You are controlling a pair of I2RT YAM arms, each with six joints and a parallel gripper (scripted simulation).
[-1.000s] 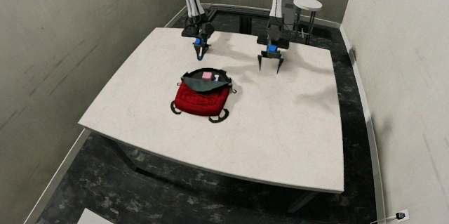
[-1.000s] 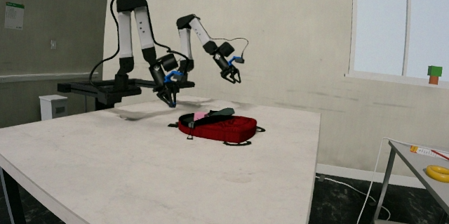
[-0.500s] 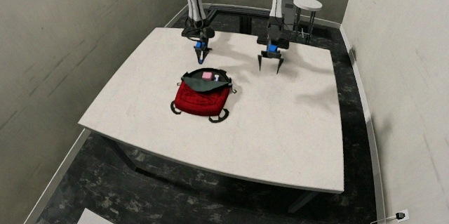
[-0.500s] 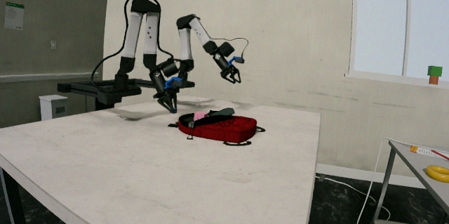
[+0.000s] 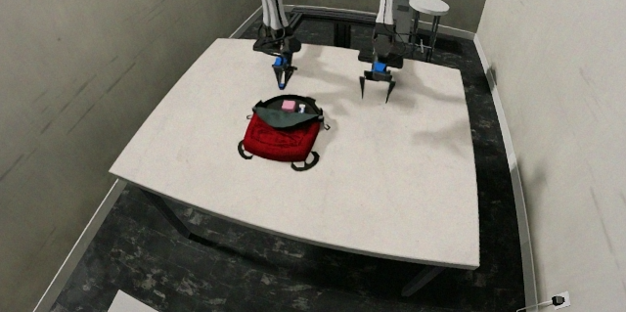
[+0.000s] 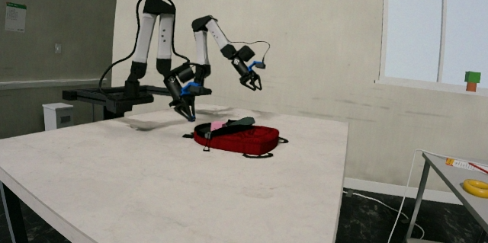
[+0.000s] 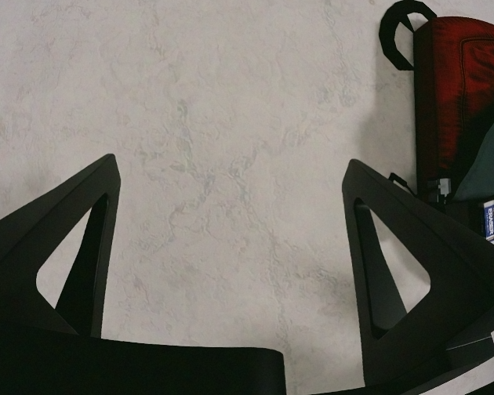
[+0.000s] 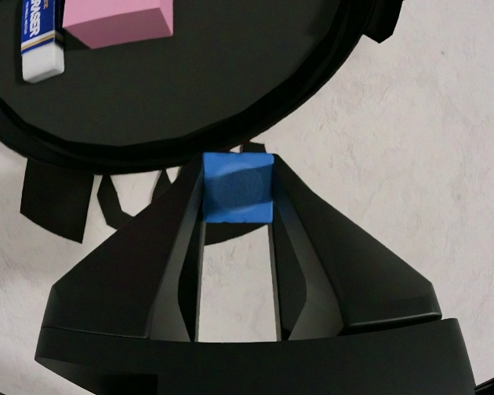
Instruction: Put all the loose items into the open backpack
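The red backpack (image 5: 281, 148) (image 6: 244, 141) (image 7: 444, 85) lies flat, its black rim (image 8: 128, 155) around the opening. The grey-green flap (image 5: 286, 118) (image 6: 242, 122) (image 7: 489, 165) is folded back over the red front. A pink block (image 5: 289, 105) (image 6: 217, 125) (image 8: 124, 21) and a blue-and-white eraser (image 5: 302, 108) (image 7: 489, 221) (image 8: 38, 29) lie inside. My right gripper (image 5: 282, 86) (image 6: 192, 118) (image 8: 237, 166) is shut on a small blue cube (image 8: 237, 199), above the table just outside the rim. My left gripper (image 5: 375, 100) (image 6: 258, 88) (image 7: 232, 168) is open and empty, above the table beside the backpack.
The white table (image 5: 391, 180) (image 6: 152, 182) carries the backpack. Black straps and loops (image 5: 305, 161) (image 8: 56, 199) stick out around it. A round stool (image 5: 429, 5) stands behind the table. A side table (image 6: 450, 182) with a yellow ring (image 6: 474, 188) stands apart.
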